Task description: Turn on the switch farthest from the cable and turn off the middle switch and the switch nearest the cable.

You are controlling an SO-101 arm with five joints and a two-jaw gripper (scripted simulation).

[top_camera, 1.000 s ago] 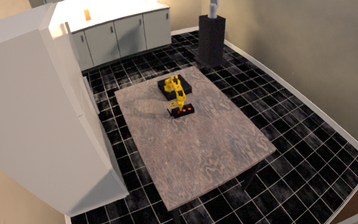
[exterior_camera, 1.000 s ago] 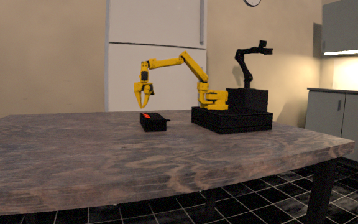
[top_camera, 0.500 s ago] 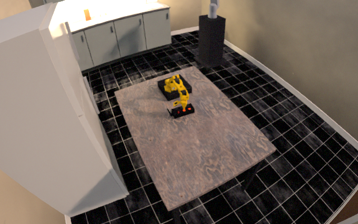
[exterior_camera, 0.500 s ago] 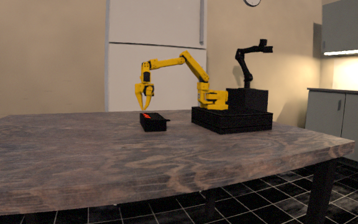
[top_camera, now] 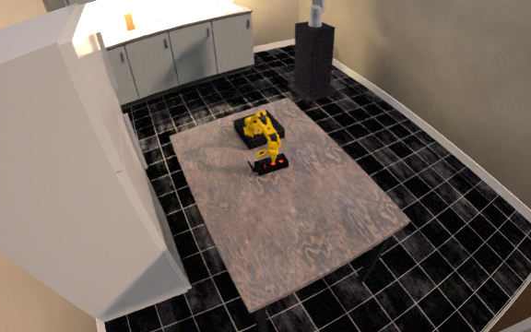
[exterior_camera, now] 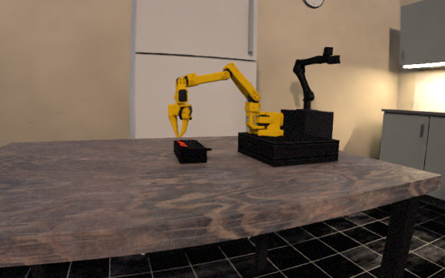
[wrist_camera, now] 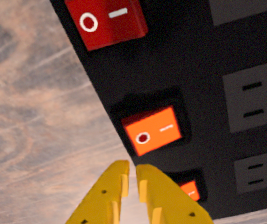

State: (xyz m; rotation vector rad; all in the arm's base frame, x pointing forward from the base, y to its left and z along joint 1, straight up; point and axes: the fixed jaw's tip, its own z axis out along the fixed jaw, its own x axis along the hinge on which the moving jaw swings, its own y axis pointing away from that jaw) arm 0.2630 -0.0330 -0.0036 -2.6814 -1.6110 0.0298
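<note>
Wood-grained and brown, the bench [top_camera: 293, 217] carries a black power strip [top_camera: 271, 164], laid right way up near the black robot base [top_camera: 247, 134]. Three red rocker switches are seen in the wrist view: a darker, unlit one [wrist_camera: 107, 12] at the far end, and two brighter orange ones [wrist_camera: 153, 129] nearer the jaws. The yellow jaws are closed on nothing and are held just above the strip, tips pointing down beside the nearest lit switch [wrist_camera: 189, 188].
</note>
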